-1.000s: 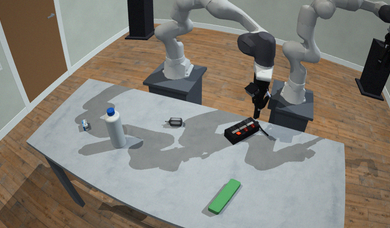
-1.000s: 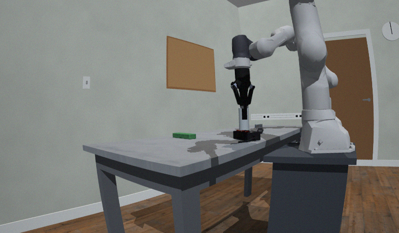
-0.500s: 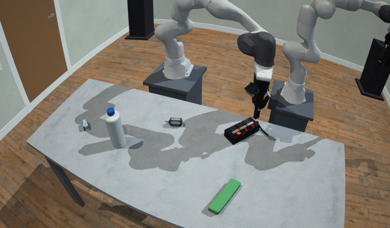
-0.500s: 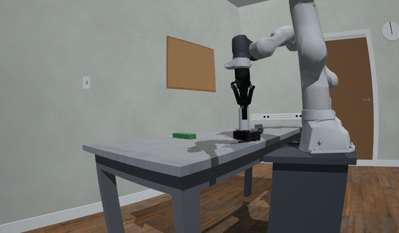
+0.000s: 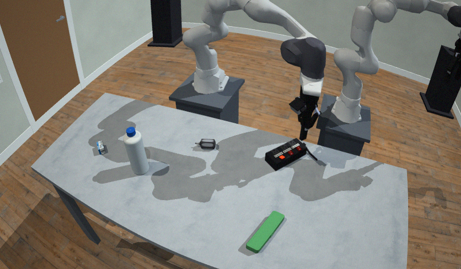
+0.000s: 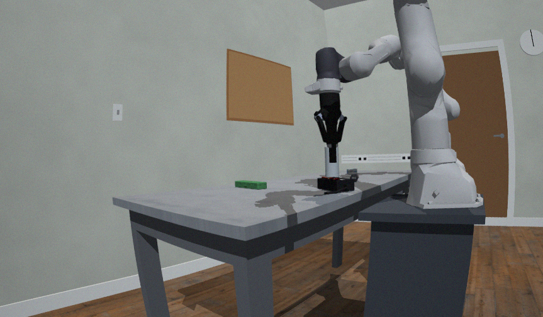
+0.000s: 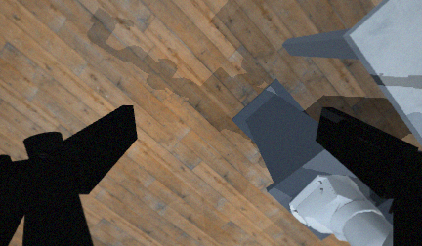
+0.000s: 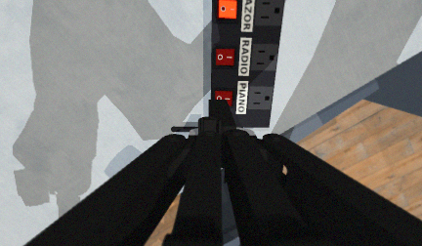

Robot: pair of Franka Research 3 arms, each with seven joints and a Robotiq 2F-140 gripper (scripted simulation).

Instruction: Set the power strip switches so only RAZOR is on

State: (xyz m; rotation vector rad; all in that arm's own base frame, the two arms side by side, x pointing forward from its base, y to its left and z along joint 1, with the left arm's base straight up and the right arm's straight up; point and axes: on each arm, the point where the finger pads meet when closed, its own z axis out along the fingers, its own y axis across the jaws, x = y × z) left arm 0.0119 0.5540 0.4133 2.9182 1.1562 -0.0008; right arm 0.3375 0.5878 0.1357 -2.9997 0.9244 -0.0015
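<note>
The black power strip [image 5: 275,164] [image 6: 328,185] [image 8: 260,78] lies right way up, switches on top, near the table's robot-side edge. The RAZOR switch [image 5: 282,157] [image 8: 227,9] glows bright orange. The RADIO switch [image 5: 290,152] [image 8: 225,58] and the PIANO switch [image 5: 298,148] [image 8: 223,96] are dark red, unlit. My right gripper [image 5: 303,137] [image 6: 332,160] [image 8: 217,114] is shut and empty, pointing down above the strip's PIANO end; its tip partly covers the PIANO switch in the right wrist view. My left gripper [image 7: 227,123] is open and empty, far from the strip, over the floor.
The strip's cord [image 5: 311,153] sticks out at its PIANO end. A white bottle [image 5: 136,153] [image 6: 331,171] with a blue cap stands on the table [image 5: 191,234]. A green block [image 5: 266,230] [image 6: 250,184], a dark bulb-shaped object [image 5: 208,143] and a small carton [image 5: 100,147] lie apart from the strip.
</note>
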